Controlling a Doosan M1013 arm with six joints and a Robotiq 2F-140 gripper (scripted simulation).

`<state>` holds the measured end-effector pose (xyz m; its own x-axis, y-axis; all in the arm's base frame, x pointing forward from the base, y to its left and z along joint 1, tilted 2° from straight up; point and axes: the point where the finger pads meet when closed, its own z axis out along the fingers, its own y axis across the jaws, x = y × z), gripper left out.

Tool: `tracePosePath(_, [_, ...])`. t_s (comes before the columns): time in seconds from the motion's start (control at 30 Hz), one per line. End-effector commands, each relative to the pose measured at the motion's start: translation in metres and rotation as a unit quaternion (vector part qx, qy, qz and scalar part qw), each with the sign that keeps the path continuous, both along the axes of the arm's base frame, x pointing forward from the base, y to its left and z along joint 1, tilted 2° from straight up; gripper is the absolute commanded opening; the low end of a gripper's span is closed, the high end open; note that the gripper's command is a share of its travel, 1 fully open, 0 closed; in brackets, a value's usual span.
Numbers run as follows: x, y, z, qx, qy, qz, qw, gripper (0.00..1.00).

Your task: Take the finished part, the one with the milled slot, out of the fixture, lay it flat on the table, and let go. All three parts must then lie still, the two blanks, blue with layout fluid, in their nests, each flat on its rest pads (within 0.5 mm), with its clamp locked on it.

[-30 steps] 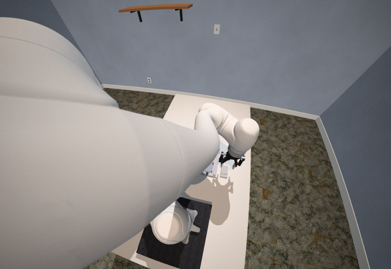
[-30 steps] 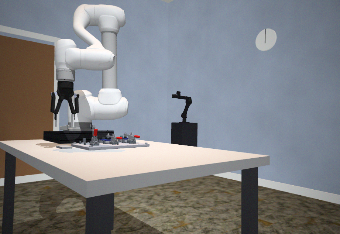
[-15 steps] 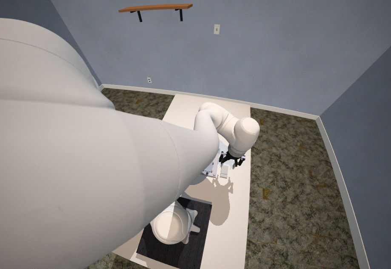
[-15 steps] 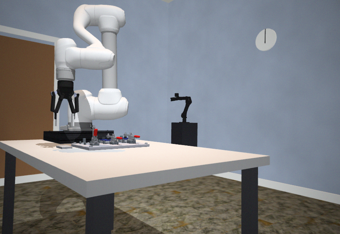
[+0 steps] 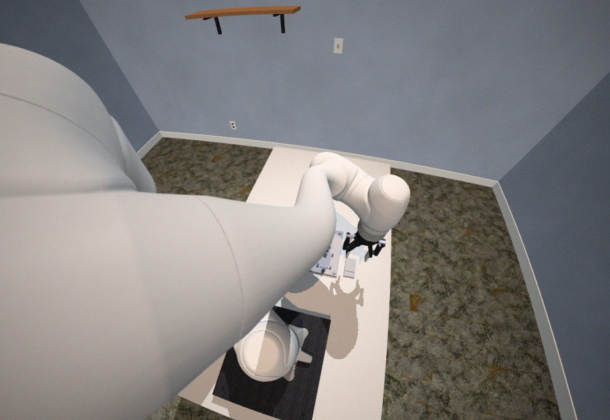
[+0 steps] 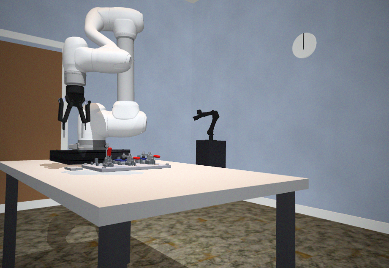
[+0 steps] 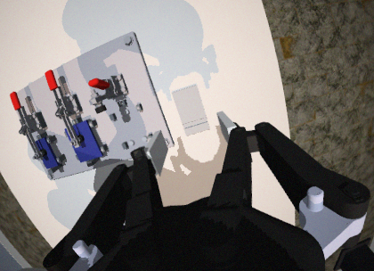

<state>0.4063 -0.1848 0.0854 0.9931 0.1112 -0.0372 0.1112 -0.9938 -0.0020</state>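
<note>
Black two-fingered hand (image 7: 191,151) half-spread and holding nothing, high above the pale bench (image 6: 182,184), flat grey slotted metal part (image 7: 191,109) released just below beside the grey fixture plate (image 7: 142,69); seemingly finished, only retreat remaining.

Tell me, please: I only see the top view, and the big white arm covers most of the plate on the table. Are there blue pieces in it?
Observer: Yes. The wrist view shows two blue blanks side by side on the fixture plate, each under a clamp.
Operator: Is the claw holding that pale piece beside the plate?
Observer: No. In the exterior view the gripper hangs well above the table, holding nothing; the finished part lies flat.
Operator: Is there a third clamp?
Observer: Yes. Its red handle stands upright, while the other two lie low.
</note>
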Motion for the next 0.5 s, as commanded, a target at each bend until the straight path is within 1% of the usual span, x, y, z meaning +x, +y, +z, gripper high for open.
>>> tracePosePath(0.0, [0.000,0.000,0.009,0.000,0.000,0.000,1.000,0.47])
tracePosePath(0.03, [0.000,0.000,0.012,0.000,0.000,0.000,1.000,0.47])
tracePosePath(0.1, [0.000,0.000,0.012,0.000,0.000,0.000,1.000,0.47])
tracePosePath(0.3, [0.001,0.000,0.030,0.000,0.000,0.000,1.000,0.47])
tracePosePath(0.47, [0.001,0.000,0.040,0.000,0.000,0.000,1.000,0.47])
